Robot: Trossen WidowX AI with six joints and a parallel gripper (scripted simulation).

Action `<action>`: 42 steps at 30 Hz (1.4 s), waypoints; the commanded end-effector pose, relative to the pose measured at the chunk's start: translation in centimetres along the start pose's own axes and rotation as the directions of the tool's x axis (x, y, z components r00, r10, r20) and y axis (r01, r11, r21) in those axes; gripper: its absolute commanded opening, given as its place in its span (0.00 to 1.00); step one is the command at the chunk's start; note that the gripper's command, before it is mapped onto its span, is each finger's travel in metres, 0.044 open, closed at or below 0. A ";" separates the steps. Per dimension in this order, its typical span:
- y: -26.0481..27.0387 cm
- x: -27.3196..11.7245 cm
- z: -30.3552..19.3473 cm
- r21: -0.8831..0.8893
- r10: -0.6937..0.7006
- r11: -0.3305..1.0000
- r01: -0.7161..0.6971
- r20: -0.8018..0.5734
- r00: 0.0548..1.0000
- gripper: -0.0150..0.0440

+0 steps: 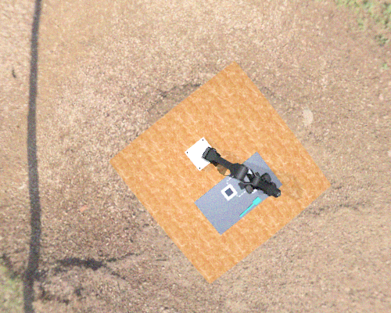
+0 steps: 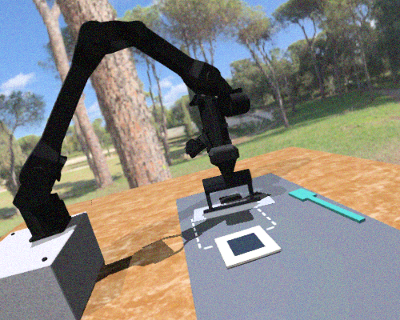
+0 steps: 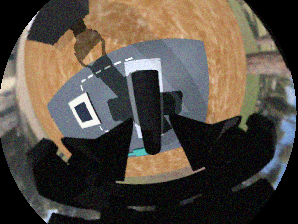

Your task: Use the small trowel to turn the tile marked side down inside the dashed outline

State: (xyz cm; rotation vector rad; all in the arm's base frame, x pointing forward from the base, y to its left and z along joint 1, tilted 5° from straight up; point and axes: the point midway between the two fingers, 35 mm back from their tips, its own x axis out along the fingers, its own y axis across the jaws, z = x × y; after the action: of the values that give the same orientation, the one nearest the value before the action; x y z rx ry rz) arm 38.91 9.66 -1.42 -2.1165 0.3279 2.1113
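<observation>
Gripper (image 2: 227, 172) (image 3: 150, 117): wide, holding nothing, poised over the handle, probably to grasp it.
Trowel (image 1: 249, 176) (image 2: 217, 184) (image 3: 146, 105): black handle raised above its pale blade, likely for easy pinching.
Tile (image 1: 229, 192) (image 2: 246, 245) (image 3: 84, 111): marked side up, at the near side of the dashed outline (image 2: 196, 234) (image 3: 107, 69); flat, white-bordered, dark square centre.
Teal tool (image 1: 250, 207) (image 2: 335, 208) (image 3: 137, 152): right, apparently unneeded.

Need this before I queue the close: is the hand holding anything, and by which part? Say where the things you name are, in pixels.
Nothing is held. The hand (image 2: 227, 173) (image 3: 150, 117) is open, its fingers apart over the black handle (image 2: 228, 182) (image 3: 146, 107) of the trowel on the mat.
</observation>
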 end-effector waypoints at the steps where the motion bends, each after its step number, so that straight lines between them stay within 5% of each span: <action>1: 0.0 0.5 0.0 -0.004 -0.001 1.000 0.001 -0.001 1.000 0.71; 7: 0.0 0.5 0.0 -0.004 -0.001 1.000 0.001 -0.001 1.000 0.48; 29: 0.0 0.5 0.0 0.001 -0.001 1.000 0.001 -0.001 1.000 0.47; 42: 0.0 0.5 0.0 0.363 -0.001 0.932 0.002 -0.001 1.000 0.47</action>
State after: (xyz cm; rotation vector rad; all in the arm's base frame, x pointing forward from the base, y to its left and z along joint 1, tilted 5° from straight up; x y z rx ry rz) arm 38.88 9.59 -1.86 -1.9678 0.5754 1.9427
